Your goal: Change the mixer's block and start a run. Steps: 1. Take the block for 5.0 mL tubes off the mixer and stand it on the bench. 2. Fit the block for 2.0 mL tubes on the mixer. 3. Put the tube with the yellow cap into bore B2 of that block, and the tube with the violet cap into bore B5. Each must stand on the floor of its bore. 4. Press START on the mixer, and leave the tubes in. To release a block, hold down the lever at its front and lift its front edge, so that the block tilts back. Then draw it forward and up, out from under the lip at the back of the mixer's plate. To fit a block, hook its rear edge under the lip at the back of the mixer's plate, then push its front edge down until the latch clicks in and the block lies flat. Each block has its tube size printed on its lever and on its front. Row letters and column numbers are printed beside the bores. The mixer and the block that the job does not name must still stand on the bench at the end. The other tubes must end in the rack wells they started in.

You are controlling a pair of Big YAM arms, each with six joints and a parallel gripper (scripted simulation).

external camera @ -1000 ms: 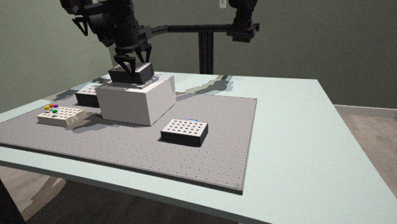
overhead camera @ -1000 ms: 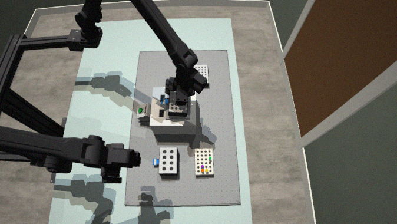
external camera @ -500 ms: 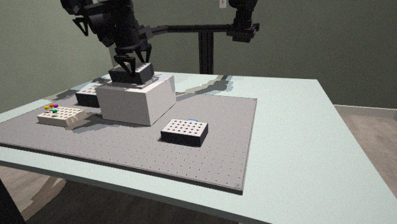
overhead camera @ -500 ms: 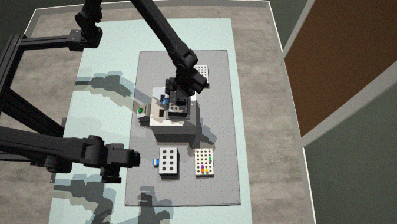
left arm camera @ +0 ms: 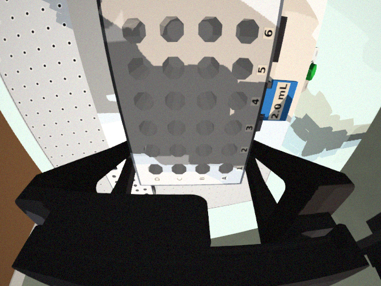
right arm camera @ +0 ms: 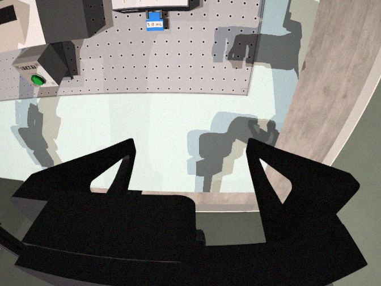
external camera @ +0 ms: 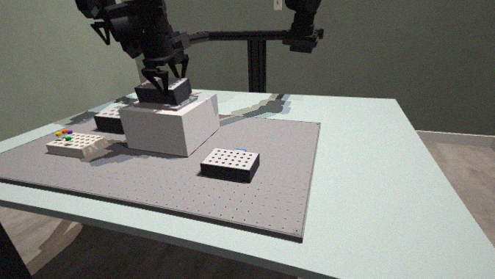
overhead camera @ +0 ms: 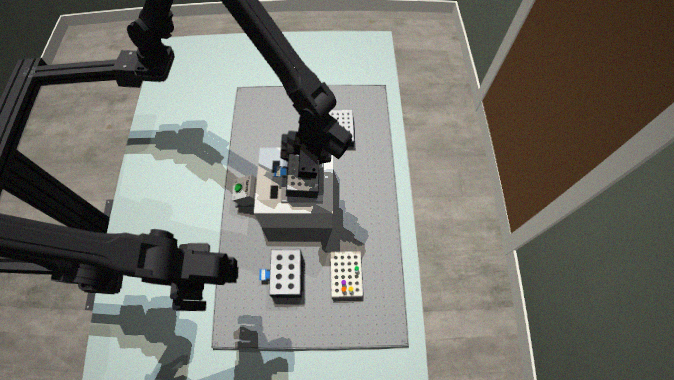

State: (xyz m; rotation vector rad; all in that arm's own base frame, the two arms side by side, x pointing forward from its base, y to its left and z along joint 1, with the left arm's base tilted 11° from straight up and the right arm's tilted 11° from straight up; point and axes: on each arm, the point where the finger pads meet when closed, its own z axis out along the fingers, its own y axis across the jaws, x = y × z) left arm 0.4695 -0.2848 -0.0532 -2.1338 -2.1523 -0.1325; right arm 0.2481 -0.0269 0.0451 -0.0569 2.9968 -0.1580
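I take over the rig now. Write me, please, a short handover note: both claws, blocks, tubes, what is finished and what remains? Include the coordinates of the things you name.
Left claw (overhead camera: pixel 303 172) (external camera: pixel 173 84) (left arm camera: pixel 191 143): shut on the 2.0 mL block (overhead camera: pixel 302 192) (external camera: pixel 158 94) (left arm camera: pixel 190 84), at the mixer (overhead camera: pixel 295 220) (external camera: pixel 154 128) (left arm camera: pixel 296 40) (right arm camera: pixel 66 18); latching unconfirmed.
Right claw (overhead camera: pixel 190 304) (external camera: pixel 107 44) (right arm camera: pixel 190 143): open, holding nothing.
Done: 5.0 mL block (overhead camera: pixel 285 272) (external camera: pixel 109 125) (right arm camera: pixel 150 3) is off the mixer.
Tubes: yellow cap (overhead camera: pixel 351 289) (external camera: pixel 58 133) and violet cap (overhead camera: pixel 343 283) (external camera: pixel 70 131) are in the rack (overhead camera: pixel 347 296) (external camera: pixel 64 150).
Left: confirm block seating, yellow to B2, violet to B5, press START (overhead camera: pixel 238 188) (left arm camera: pixel 311 72) (right arm camera: pixel 37 80).
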